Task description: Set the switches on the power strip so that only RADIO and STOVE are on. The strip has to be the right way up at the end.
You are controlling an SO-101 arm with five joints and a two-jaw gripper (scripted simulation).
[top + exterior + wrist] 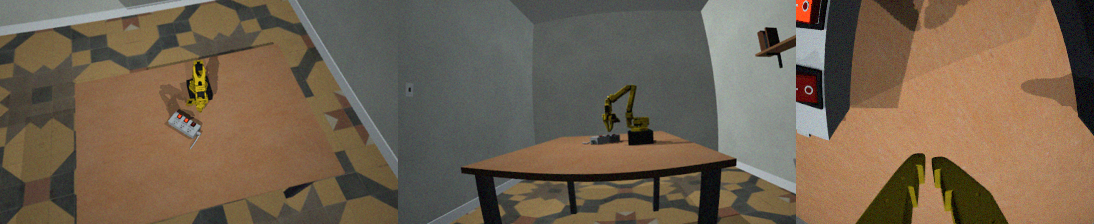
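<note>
A grey power strip (185, 124) lies face up on the table in front of the arm, with three red rocker switches in a row. Two switches (182, 118) glow bright orange-red, and the one nearest the cable (193, 124) is dark red. In the wrist view the strip's edge (811, 50) sits at the far left, with one bright switch (805, 4) and one dark switch (807, 87). My gripper (927, 171) is shut and empty. It hangs above bare table beside the strip (605, 138), as the side view (609, 125) shows. The labels are too small to read.
The arm's black base (640, 136) stands just behind the strip. The strip's grey cable (195, 141) trails toward the table's front. A wall shelf (772, 44) with dark objects hangs far to the right.
</note>
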